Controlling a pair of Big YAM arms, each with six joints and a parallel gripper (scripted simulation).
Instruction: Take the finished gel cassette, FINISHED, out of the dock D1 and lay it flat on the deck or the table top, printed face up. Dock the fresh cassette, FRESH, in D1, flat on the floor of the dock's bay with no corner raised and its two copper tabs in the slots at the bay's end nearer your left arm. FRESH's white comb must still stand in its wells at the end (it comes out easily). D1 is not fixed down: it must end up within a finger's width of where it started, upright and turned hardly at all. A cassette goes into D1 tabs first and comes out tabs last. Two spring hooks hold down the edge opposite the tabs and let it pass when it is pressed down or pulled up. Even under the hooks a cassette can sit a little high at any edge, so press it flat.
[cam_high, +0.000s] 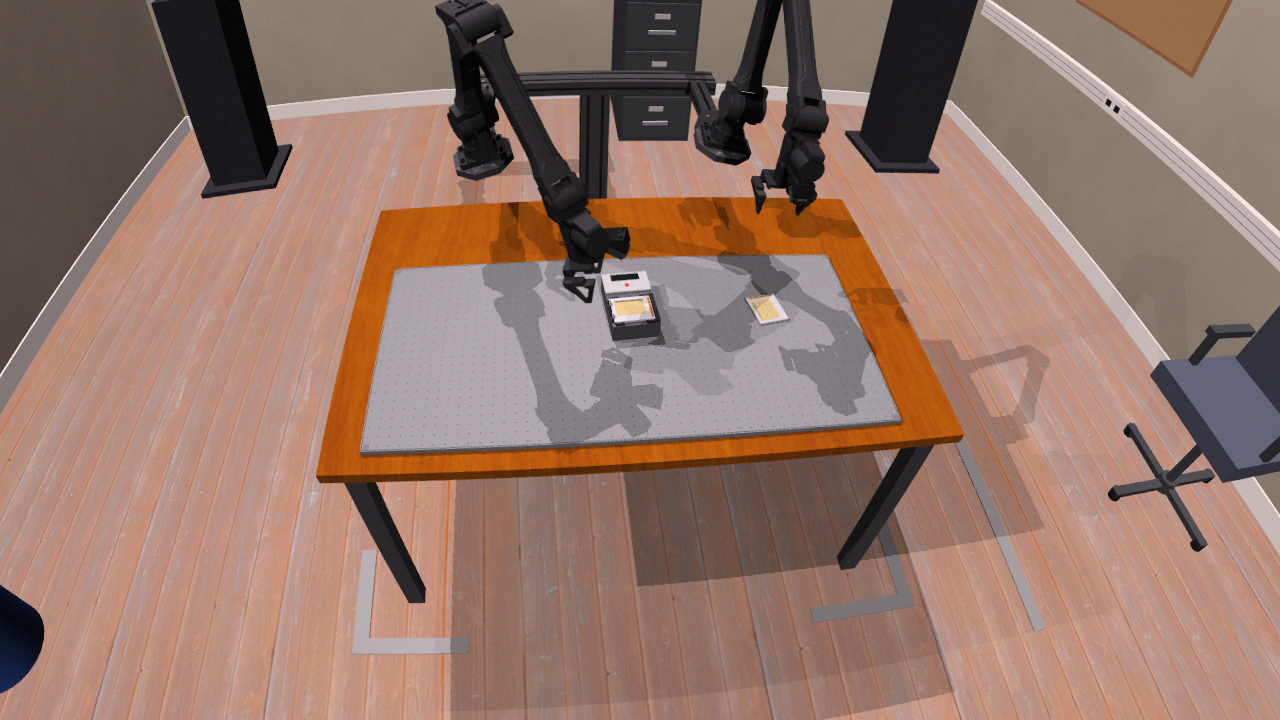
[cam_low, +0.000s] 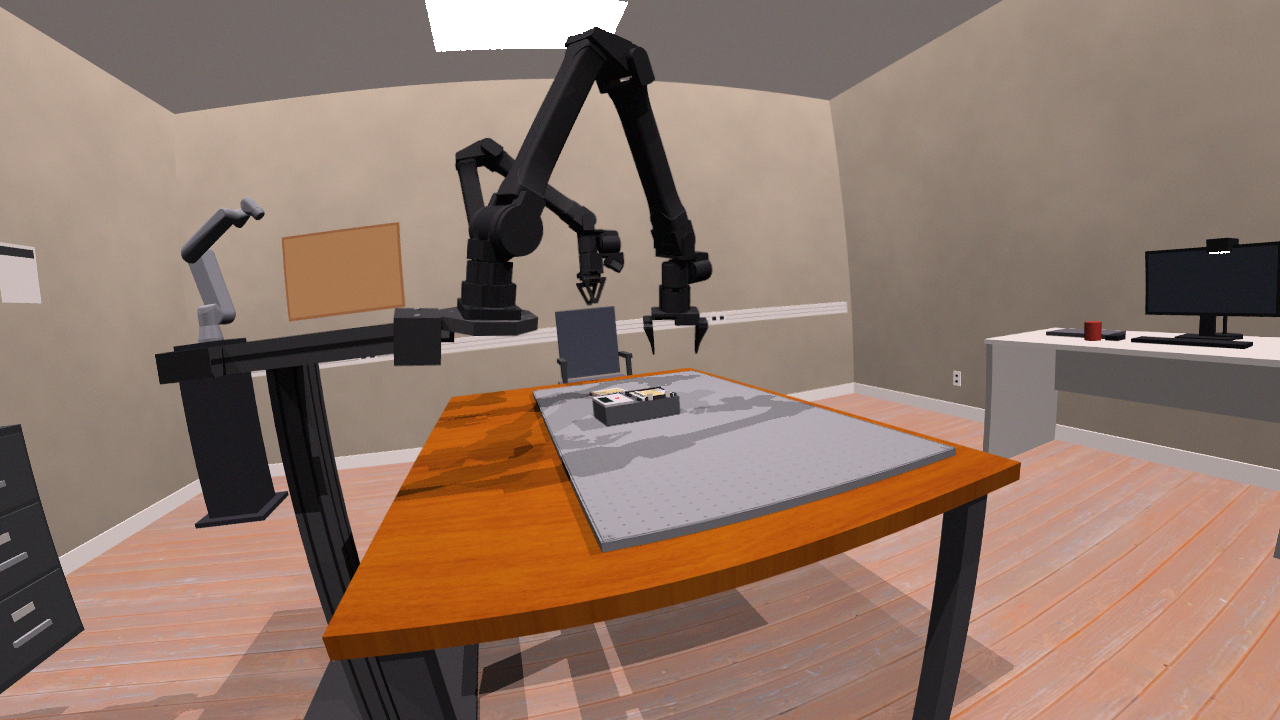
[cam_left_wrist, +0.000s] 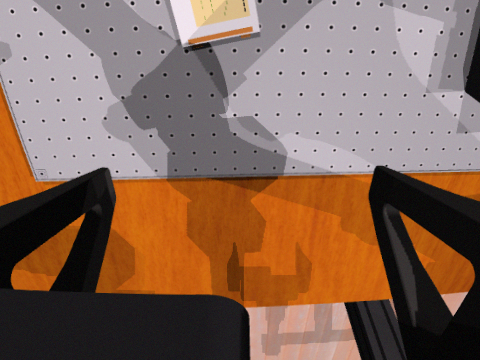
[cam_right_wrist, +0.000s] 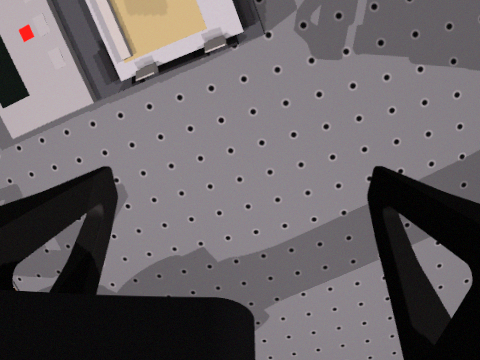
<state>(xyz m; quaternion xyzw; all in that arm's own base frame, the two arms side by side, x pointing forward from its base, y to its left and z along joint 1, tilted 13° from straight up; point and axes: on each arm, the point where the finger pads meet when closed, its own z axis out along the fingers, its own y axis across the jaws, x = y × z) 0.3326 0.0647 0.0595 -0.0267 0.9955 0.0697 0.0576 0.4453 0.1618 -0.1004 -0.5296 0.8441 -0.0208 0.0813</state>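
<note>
Dock D1 stands upright on the deck. FRESH lies in its bay, face up, copper end toward my left arm. Its white comb is in place along one side. Two hooks show at the edge opposite the tabs; whether every corner is fully down I cannot tell. FINISHED lies flat on the deck, printed face up. My right gripper is open and empty above the deck, beside D1's hook end. My left gripper is open and empty above the table's back edge.
The grey perforated deck lies on the orange table. FINISHED lies a gap away from D1, on the left arm's side. Both arms reach in from the back beam.
</note>
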